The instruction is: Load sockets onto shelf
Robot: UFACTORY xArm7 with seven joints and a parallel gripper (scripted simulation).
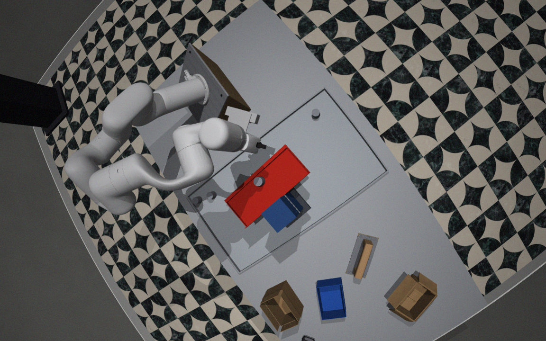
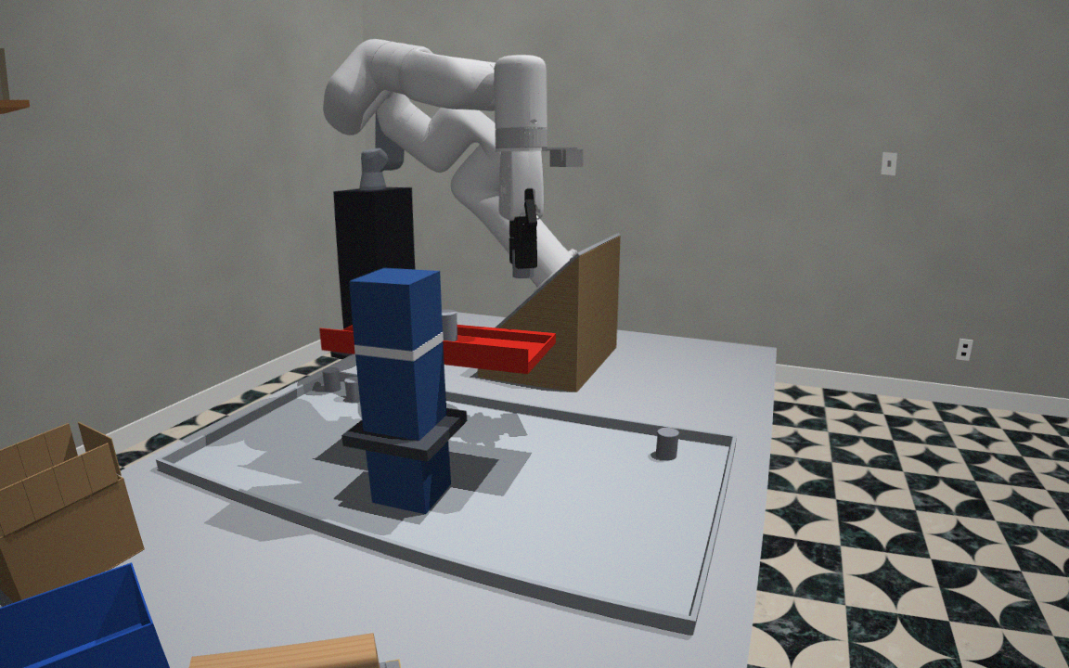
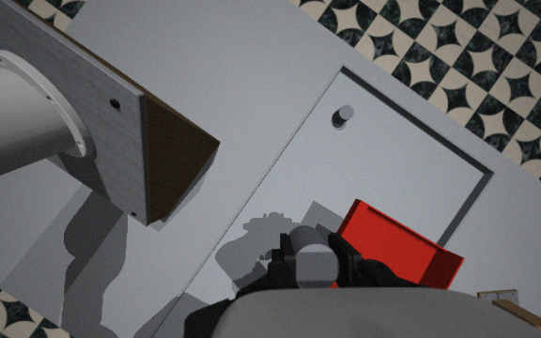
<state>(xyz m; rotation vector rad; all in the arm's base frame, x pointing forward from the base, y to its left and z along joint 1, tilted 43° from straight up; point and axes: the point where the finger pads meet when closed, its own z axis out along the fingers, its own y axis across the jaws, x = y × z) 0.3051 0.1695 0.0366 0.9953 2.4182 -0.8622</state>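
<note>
The red shelf [image 1: 266, 186] sits on the blue post [image 2: 397, 373], level with the white band [image 2: 397, 350]. One grey socket [image 1: 258, 181] stands on the shelf near the post and inside the rim. My gripper [image 2: 524, 257] is shut on another grey socket [image 3: 316, 265], well above the shelf's end [image 3: 393, 249] nearest the arm's base. Two sockets [image 1: 196, 200] [image 1: 211, 195] stand in the tray's corner by the arm. One socket [image 1: 315, 113] stands alone near the tray's far corner and also shows in the wrist view [image 3: 344, 114].
A low rim surrounds the tray. A grey collar [image 2: 404, 438] rings the post below the shelf. The arm's wedge mount [image 2: 572, 324] stands behind the shelf. Two cardboard boxes [image 1: 281, 305] [image 1: 412, 295], a blue bin [image 1: 330, 298] and a wooden block [image 1: 362, 258] lie beyond the tray.
</note>
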